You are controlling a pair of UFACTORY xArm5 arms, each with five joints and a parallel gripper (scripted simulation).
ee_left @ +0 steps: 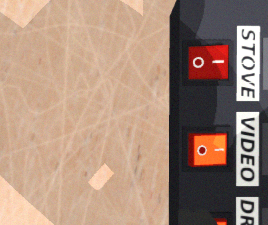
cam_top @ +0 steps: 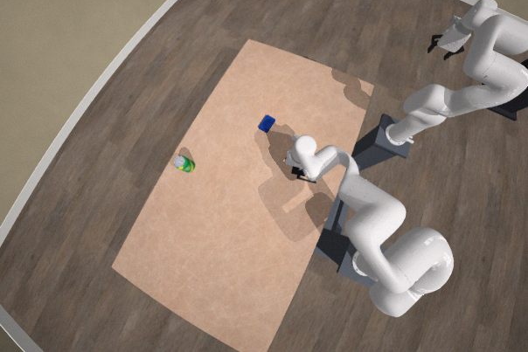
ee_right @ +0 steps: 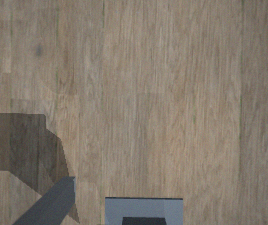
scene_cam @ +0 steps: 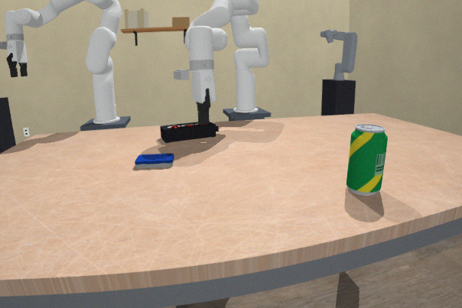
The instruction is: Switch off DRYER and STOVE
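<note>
The black power strip (scene_cam: 187, 134) (ee_left: 209, 106) lies switches up on the table. In the left wrist view, the STOVE switch (ee_left: 208, 62) is dark red and unlit. The VIDEO switch (ee_left: 209, 150) glows orange. Only an orange-red corner of the DRYER switch (ee_left: 221, 221) shows at the bottom edge; its full face is hidden. My left gripper (scene_cam: 203, 122) is shut and empty, pointing down with its tips at the strip's top near the cable end; whether they touch is unclear. My right gripper (cam_top: 438, 54) (scene_cam: 19, 74) is open and empty, high up beyond the table.
A blue-topped block (cam_top: 267, 123) (scene_cam: 154, 160) lies on the table (cam_top: 210, 235) (scene_cam: 248, 221) near the strip. A green and yellow can (cam_top: 184, 164) (scene_cam: 366, 161) stands near the table edge opposite the arm bases.
</note>
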